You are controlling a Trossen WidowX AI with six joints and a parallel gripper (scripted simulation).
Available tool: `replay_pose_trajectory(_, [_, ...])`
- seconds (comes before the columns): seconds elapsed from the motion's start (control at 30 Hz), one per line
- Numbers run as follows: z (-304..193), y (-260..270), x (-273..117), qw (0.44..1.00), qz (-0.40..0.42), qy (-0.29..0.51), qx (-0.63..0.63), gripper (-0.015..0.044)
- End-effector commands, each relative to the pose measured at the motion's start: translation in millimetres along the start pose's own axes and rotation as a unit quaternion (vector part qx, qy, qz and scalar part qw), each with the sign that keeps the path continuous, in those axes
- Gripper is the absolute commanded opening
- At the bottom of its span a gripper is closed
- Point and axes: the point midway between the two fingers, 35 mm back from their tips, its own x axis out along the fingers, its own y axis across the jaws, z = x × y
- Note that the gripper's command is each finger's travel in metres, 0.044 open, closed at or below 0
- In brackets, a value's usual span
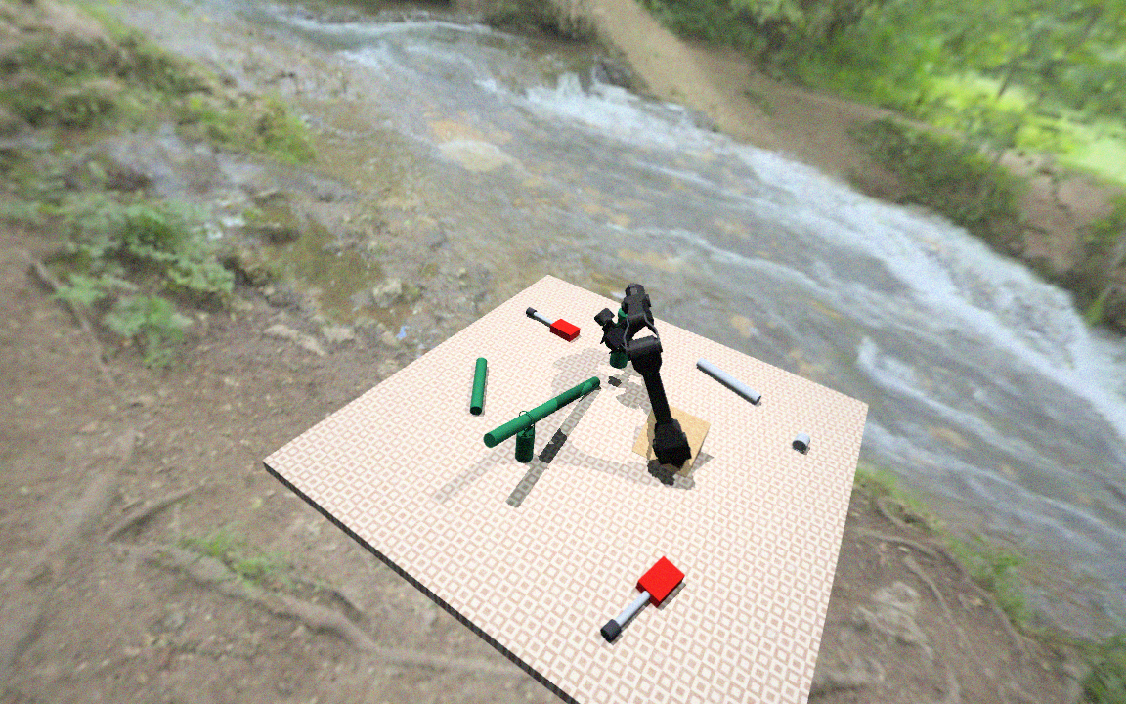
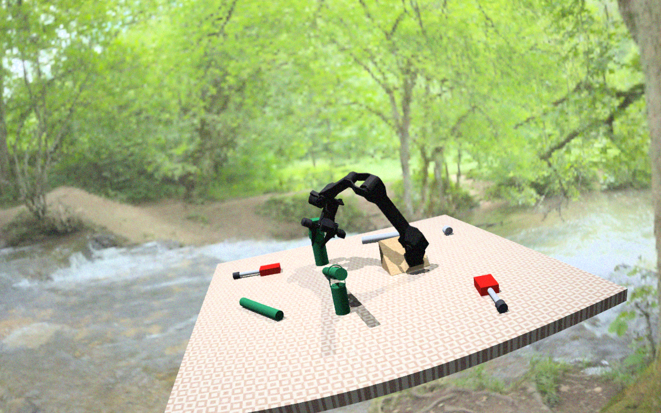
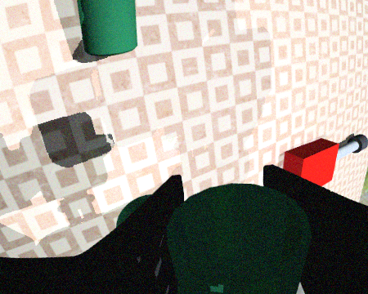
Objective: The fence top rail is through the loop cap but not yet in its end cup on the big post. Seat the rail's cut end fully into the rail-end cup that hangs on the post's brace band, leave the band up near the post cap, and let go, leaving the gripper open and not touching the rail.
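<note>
Top view, student: How many green cylinders are there?

Teacher: Four: the fence rail, the big post, one short post and one loose green bar. The rail passes through one loop cap above the short post; its cut end is near the big post, yet apart from it.

Student: And the others?

Teacher: Two red blocks, each with one grey rod and one black tip; one separate grey tube; one short grey cylinder.

Student: Exterior view?

Teacher: One black arm reaches to the big post, which stands upright. The gripper partly hides its upper portion; the cup cannot be made out.

Student: Wrist view?

Teacher: Two fingers, partly open, are closed on one dark green rounded piece; whether post top or fitting, I cannot tell. One rail end and one red block appear beyond, both apart from the fingers.
</note>
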Motion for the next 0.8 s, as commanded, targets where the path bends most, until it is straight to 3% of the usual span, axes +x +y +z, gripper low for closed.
replay_pose_trajectory(0.0, [0,0,0,1.000,0.000,0.000,0.000,0.0000])
replay_pose_trajectory(0.23, [0,0,0,1.000,0.000,0.000,0.000,0.0000])
replay_pose_trajectory(0.77, [16,-9,-15,1.000,0.000,0.001,0.002,0.0420])
